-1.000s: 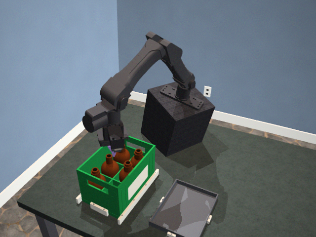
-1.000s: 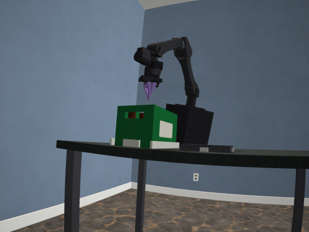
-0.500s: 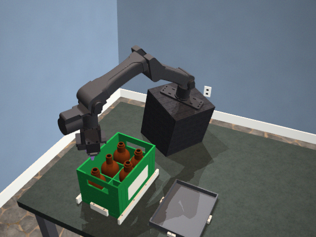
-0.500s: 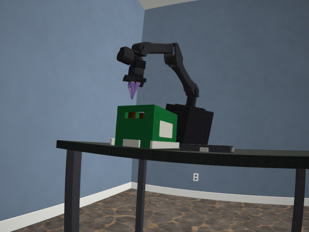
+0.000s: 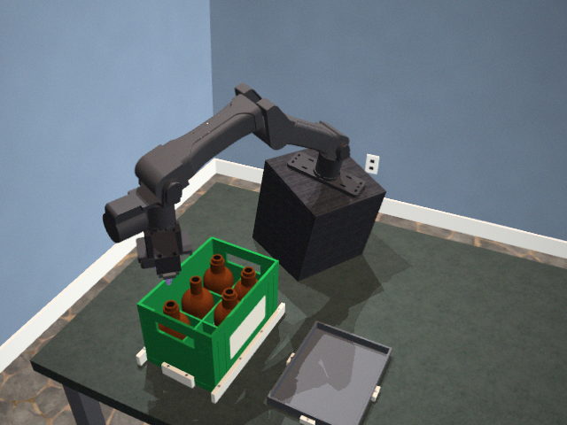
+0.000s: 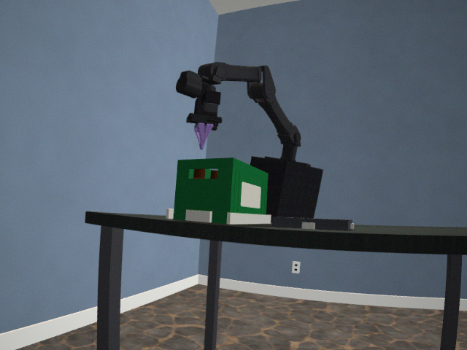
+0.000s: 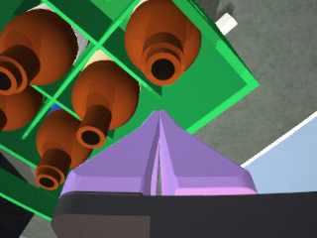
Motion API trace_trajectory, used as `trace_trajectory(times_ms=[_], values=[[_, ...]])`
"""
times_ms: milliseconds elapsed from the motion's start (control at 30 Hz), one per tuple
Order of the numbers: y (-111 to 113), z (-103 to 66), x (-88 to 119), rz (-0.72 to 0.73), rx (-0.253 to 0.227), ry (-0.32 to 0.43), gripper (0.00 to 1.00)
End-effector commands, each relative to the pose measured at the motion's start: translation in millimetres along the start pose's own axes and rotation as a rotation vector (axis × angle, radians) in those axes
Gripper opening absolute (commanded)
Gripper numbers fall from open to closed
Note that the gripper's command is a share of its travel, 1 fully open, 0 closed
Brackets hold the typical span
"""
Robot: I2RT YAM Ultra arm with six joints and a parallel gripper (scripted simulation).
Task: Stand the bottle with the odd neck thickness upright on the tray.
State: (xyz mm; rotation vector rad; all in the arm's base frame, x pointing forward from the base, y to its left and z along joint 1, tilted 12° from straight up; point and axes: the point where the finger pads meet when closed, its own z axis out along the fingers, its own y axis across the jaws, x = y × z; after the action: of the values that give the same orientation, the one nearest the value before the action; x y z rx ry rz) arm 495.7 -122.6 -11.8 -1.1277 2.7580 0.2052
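While the purple-fingered parallel gripper [image 5: 168,281] [image 6: 201,148] [image 7: 159,120] has its jaws pressed together, the green bottle crate [image 5: 181,366] [image 6: 203,195] [image 7: 225,96] stands below them, holding five brown bottles.

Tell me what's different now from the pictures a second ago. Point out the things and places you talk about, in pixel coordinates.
The end effector [image 5: 168,281] [image 6: 201,149] [image 7: 159,120] moved left in the top and exterior views, away from above the rear bottles toward the crate's [image 5: 178,354] [image 6: 203,195] [image 7: 218,91] left wall. Nothing was grasped or released. The crate, its five bottles and the tray [image 5: 334,370] [image 6: 317,222] stayed put.
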Motion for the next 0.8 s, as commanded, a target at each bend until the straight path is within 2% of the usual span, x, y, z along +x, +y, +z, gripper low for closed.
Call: trace_trajectory(times_ms=[0, 233, 267, 767], values=[[-4, -12.3, -4, -0.006, 0.009, -0.021, 0.0], [-4, -12.3, -4, -0.006, 0.009, -0.021, 0.0], [-4, -28.9, -13, -0.019, 0.039, -0.037, 0.61], [-5, -29.2, -12, -0.016, 0.04, -0.037, 0.61]])
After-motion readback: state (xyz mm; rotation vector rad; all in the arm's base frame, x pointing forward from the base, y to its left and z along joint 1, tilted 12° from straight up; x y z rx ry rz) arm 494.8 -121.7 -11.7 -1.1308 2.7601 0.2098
